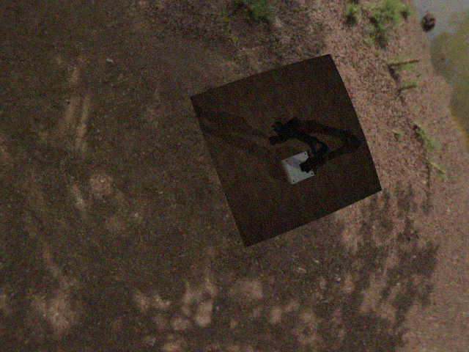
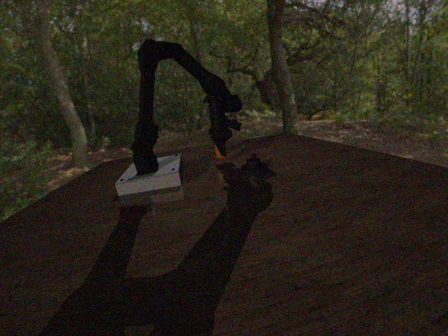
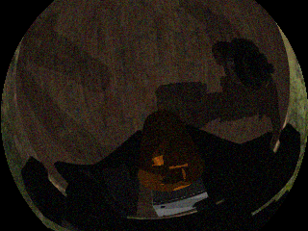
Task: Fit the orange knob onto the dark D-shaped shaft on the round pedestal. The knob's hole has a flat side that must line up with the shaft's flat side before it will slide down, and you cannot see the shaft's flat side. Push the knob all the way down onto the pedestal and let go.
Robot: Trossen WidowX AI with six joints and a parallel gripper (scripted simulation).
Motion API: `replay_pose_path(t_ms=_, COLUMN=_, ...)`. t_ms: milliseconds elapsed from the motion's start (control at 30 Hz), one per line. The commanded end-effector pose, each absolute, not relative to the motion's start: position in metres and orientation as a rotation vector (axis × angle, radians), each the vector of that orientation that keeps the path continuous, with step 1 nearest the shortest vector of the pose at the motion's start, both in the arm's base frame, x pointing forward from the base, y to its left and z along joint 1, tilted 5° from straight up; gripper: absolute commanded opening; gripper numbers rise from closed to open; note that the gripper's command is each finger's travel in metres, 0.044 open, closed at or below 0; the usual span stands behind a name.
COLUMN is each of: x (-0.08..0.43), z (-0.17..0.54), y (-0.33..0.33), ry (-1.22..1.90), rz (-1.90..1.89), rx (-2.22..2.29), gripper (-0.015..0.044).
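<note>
Nearest me on the dark tabletop (image 1: 250, 212) (image 2: 325, 224) (image 3: 120, 48) is the round pedestal (image 2: 255, 169) (image 3: 251, 64), its shaft a dim stub pointing up; from overhead I can't pick it out of the arm's dark shapes. Everything turns on what stands beside it: the orange knob (image 2: 217, 150) (image 3: 170, 156) is off to the pedestal's side toward the white base (image 1: 295, 177) (image 2: 150, 187) (image 3: 180, 205), apart from it and a little higher, so I'd say the coming move is sideways, away from the base, until the knob is over the shaft. The knob's long axis looks close to upright, with perhaps a slight lean. The gripper (image 1: 278, 135) (image 2: 220, 152) (image 3: 164, 131) has its fingers closed around the knob, and its lower end shows beneath them in the side view; there seems to be a small gap under it. Farther back from the pedestal, the black arm (image 1: 319, 147) (image 2: 146, 90) climbs from the base, bends over at a high elbow and slopes down toward the pedestal's side, the wrist hanging nearly straight down. The lone arm has the whole job. I can't see the shaft's flat, so I'd expect some careful twisting above the pedestal before anything slides down.
</note>
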State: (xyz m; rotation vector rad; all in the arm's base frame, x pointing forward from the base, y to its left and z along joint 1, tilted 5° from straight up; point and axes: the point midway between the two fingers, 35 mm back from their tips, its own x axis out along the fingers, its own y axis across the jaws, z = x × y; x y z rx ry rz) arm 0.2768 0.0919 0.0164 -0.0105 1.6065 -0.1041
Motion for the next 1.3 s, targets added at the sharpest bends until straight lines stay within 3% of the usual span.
replay_pose_path(t_ms=0, x=0.285, z=0.042, y=0.096, ry=1.582, rz=-0.096, rx=0.003, gripper=0.0000)
replay_pose_path(t_ms=433, x=0.278, z=0.123, y=0.098, ry=1.583, rz=-0.096, rx=0.003, gripper=0.0000)
replay_pose_path(t_ms=1267, x=0.310, z=0.112, y=0.048, ry=1.578, rz=-0.099, rx=0.000, gripper=0.0000)
